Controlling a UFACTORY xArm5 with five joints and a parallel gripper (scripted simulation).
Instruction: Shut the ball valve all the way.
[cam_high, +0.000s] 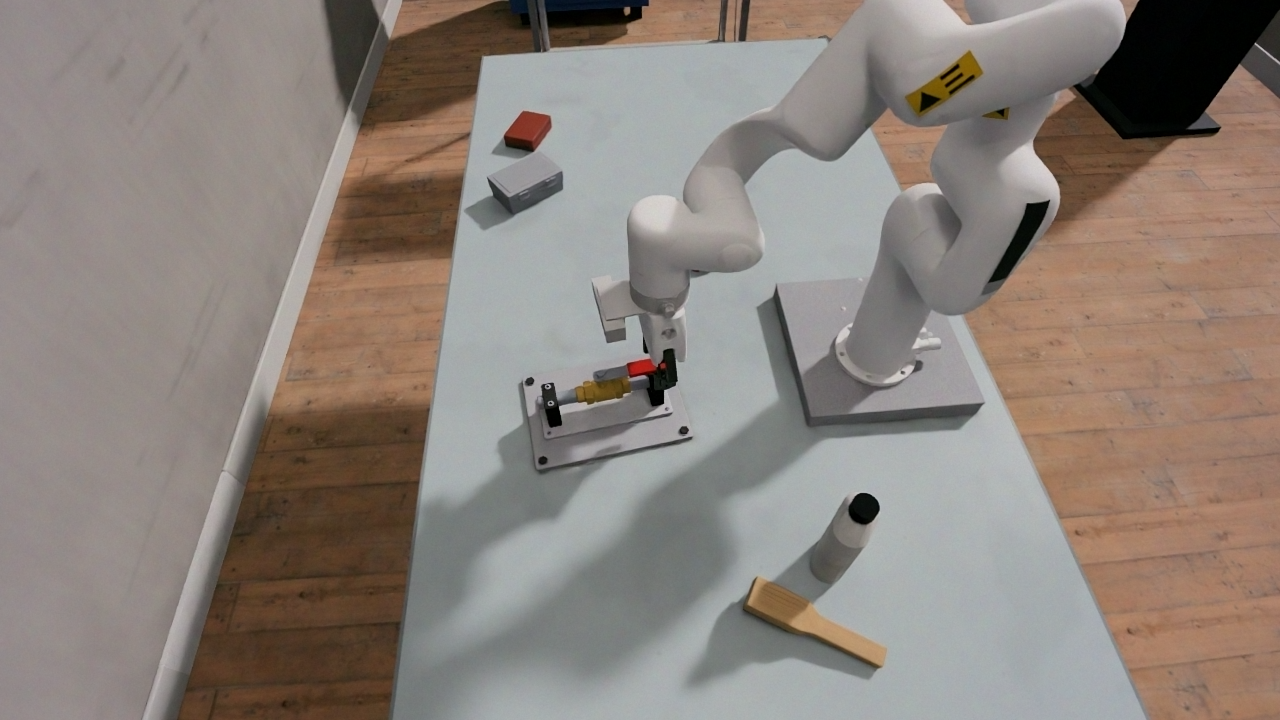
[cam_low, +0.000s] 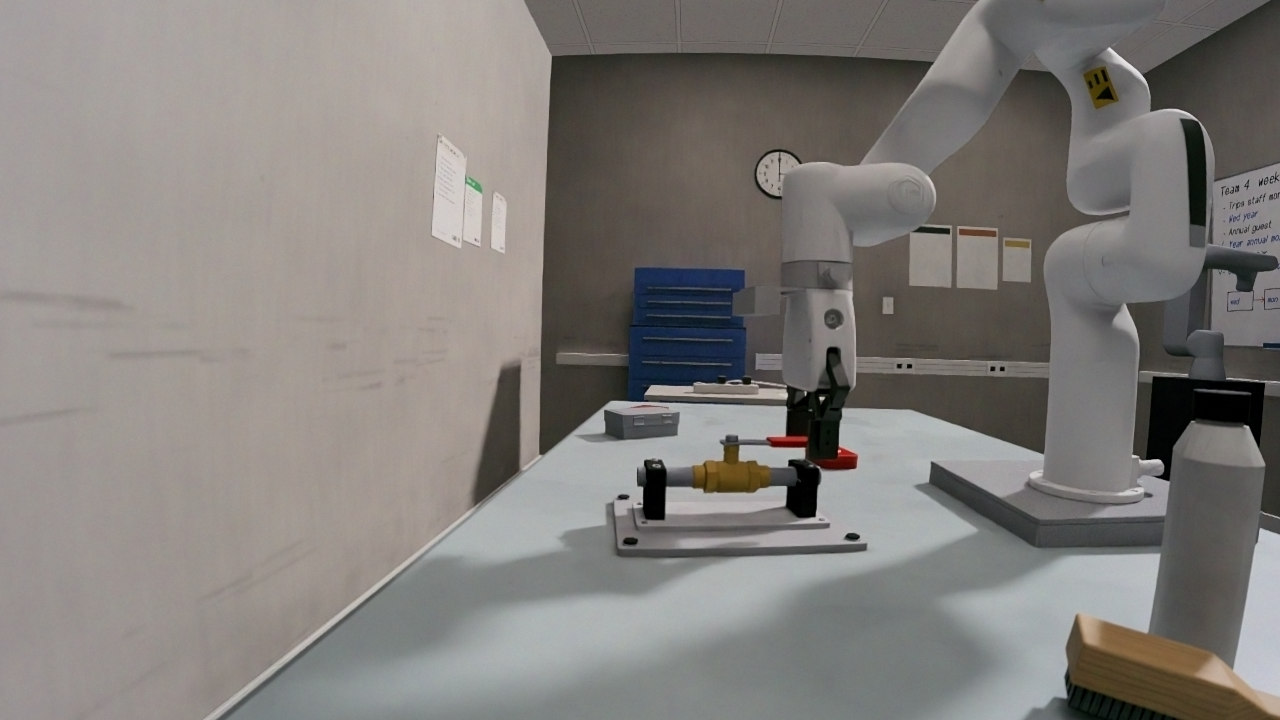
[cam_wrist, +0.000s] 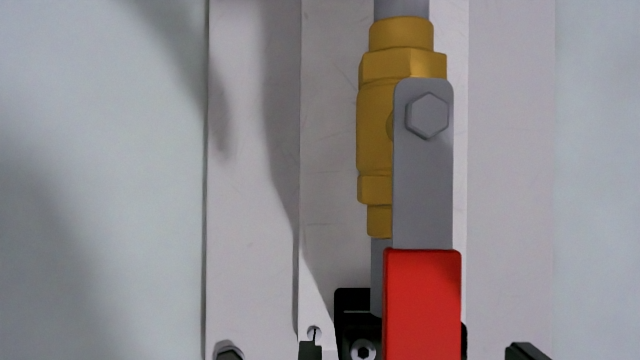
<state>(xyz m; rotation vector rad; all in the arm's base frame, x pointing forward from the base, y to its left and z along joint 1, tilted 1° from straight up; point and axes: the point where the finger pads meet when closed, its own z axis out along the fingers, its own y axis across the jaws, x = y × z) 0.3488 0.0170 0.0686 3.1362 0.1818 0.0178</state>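
Valve lever not yet turned, my fingers straddling its red grip.

From the top, my gripper (cam_high: 663, 368) hangs over the red handle (cam_high: 640, 367) of the ball valve (cam_high: 601, 390), which sits clamped on its base plate (cam_high: 617, 438) near the table's (cam_high: 554, 555) middle; the lever lies along the pipe, so I judge the whole quarter turn is left. The exterior view adds height: my fingers are parted and lowered to the handle's level, clamped on nothing. The wrist view alone shows the grey lever (cam_wrist: 423, 170) and its hex bolt (cam_wrist: 426, 115) lined up with the brass body (cam_wrist: 380, 125), though my fingertips barely show at the bottom edge there.
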